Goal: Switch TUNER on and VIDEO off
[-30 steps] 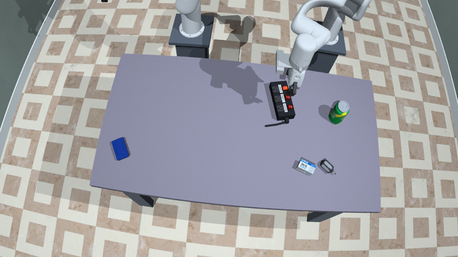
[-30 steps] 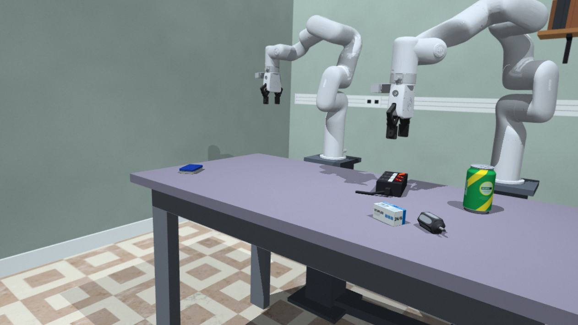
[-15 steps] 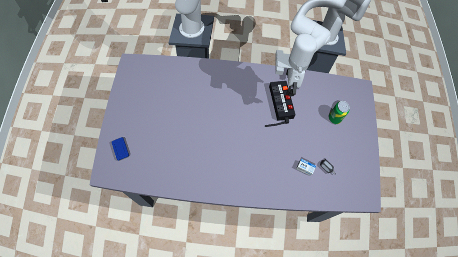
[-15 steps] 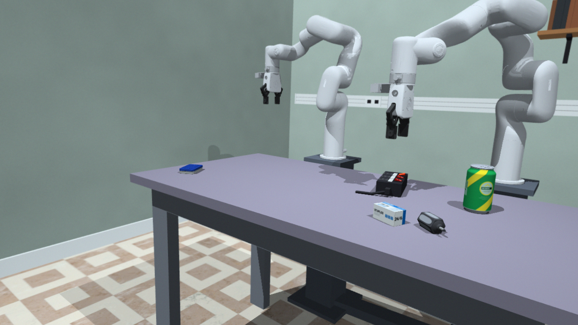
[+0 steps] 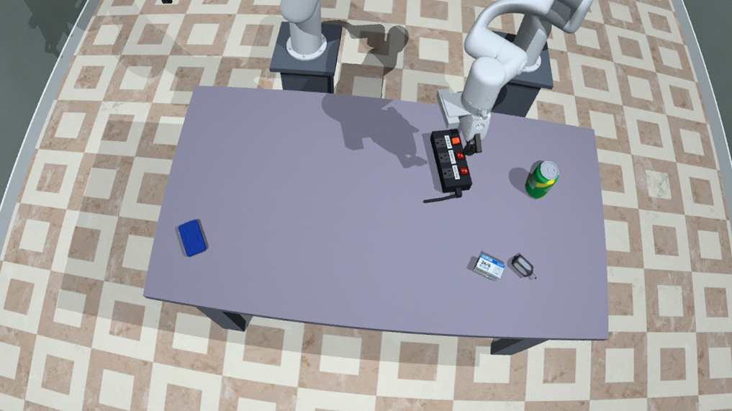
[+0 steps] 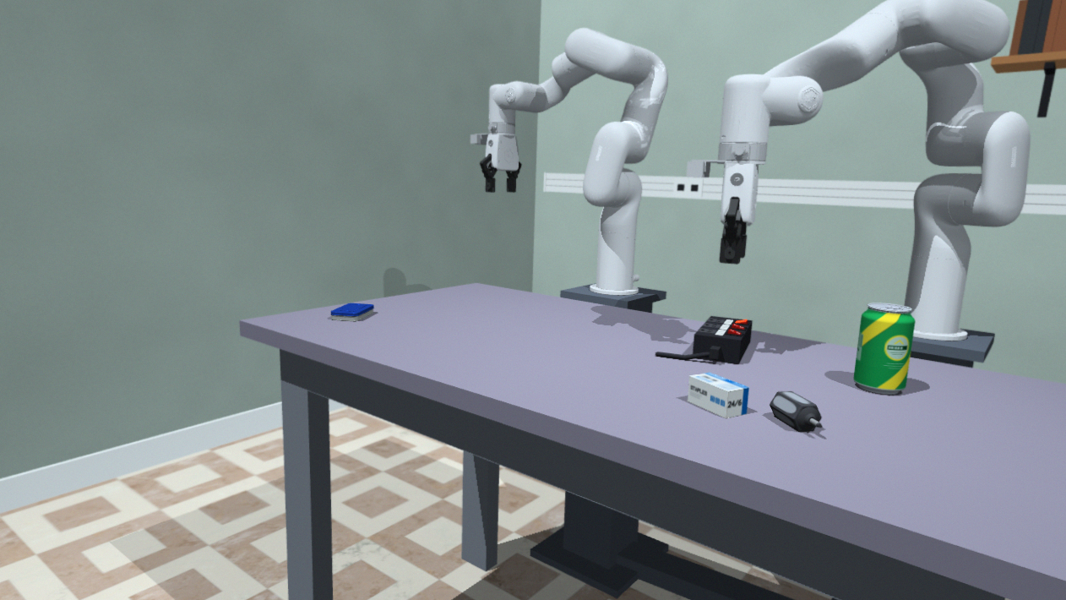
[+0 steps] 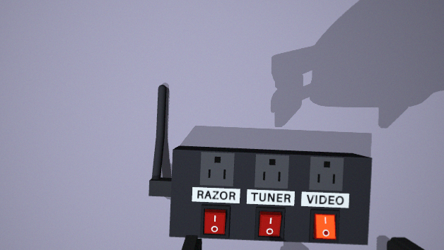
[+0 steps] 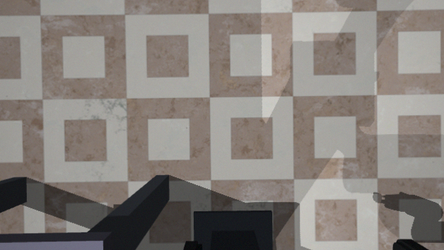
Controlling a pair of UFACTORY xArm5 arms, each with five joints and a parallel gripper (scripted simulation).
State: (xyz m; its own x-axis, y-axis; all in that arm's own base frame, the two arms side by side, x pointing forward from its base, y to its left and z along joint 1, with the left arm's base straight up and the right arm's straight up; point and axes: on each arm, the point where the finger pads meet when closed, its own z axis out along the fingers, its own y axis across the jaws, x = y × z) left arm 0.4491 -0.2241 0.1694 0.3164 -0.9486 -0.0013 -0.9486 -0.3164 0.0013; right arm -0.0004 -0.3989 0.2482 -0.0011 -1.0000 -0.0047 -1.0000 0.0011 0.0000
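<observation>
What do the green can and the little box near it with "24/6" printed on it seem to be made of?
The green can: probably thin metal, painted glossy green and yellow, judging by its bare silvery lid with a pull tab.

The little box: likely printed cardboard, smooth, judging by its flat sides and crisp folded-looking edges, though plastic is possible.

The top view is looking steeply down over the whole desk (image 5: 317,209) (image 6: 521,388); the lower exterior view is facing it obliquely, sharing its objects.
</observation>
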